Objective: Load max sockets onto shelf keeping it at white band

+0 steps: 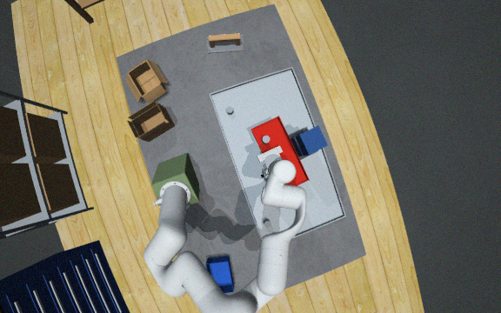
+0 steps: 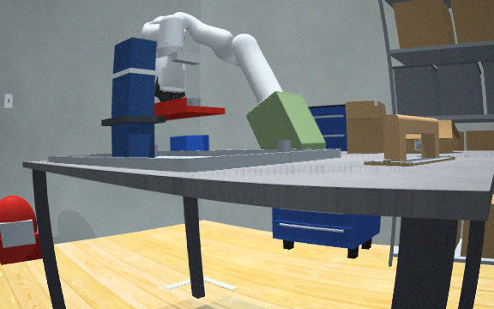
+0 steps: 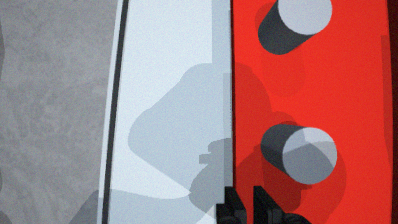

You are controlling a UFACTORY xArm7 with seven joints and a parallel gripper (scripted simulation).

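Note:
The red shelf (image 2: 187, 109) (image 1: 277, 144) sticks out from the blue post (image 2: 133, 99) (image 1: 311, 140), well below the white band (image 2: 134, 72) and just above a dark collar (image 2: 133, 121). Two grey sockets (image 3: 304, 15) (image 3: 305, 155) stand upright on the shelf (image 3: 310, 110). My gripper (image 3: 241, 205) (image 2: 170, 95) (image 1: 266, 173) is shut on the shelf's long-side rim, one finger on each side of the edge. One loose socket (image 1: 230, 110) stands on the light tray at the far end, and another (image 1: 267, 222) near my arm. One socket (image 2: 284, 144) shows on the tray in the side view.
The light grey tray lies on the grey table. My green base block (image 1: 177, 176) stands left of it. Two open cardboard boxes (image 1: 146, 80) (image 1: 151, 122) and a wooden bracket (image 1: 224, 40) are farther off. A blue bin (image 1: 221, 271) sits near the front.

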